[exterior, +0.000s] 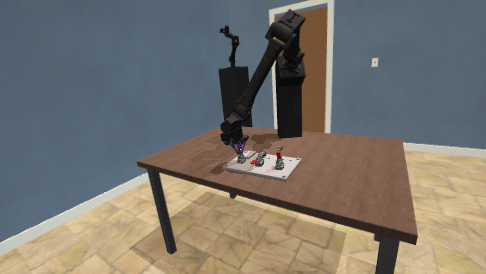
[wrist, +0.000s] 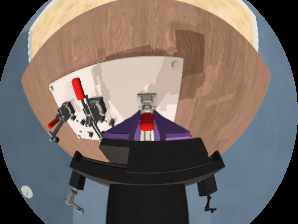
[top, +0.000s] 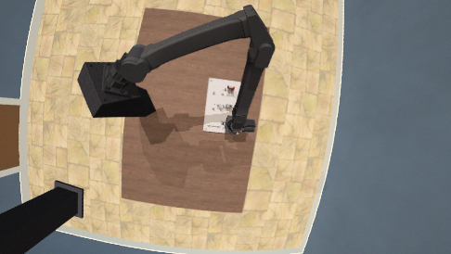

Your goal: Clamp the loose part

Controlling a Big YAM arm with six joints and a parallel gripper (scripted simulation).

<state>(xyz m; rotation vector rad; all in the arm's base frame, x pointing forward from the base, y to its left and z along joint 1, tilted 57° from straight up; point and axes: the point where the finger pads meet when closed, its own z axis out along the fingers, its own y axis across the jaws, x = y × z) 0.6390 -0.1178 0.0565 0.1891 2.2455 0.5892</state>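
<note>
The white fixture plate point(top: 223, 104) lies on the brown table and carries three toggle clamps. My gripper point(exterior: 239, 148) hangs over the plate's left end in the side view and is shut on the red handle point(wrist: 147, 124) of that end's clamp point(exterior: 240, 159). In the wrist view the handle sits between my purple fingers, with the clamp's grey base point(wrist: 145, 102) just beyond. A grey flat part point(top: 214, 120) seems to lie in that end nest; its seating is too small to judge. Two other clamps point(wrist: 77, 87) point(wrist: 56, 120) with red handles stand further along the plate.
The arm's black base point(top: 113, 90) stands at the table's far side. A black camera post point(exterior: 233, 82) and a door point(exterior: 314, 65) are behind the table. The table edge point(top: 252, 139) is close to the gripper.
</note>
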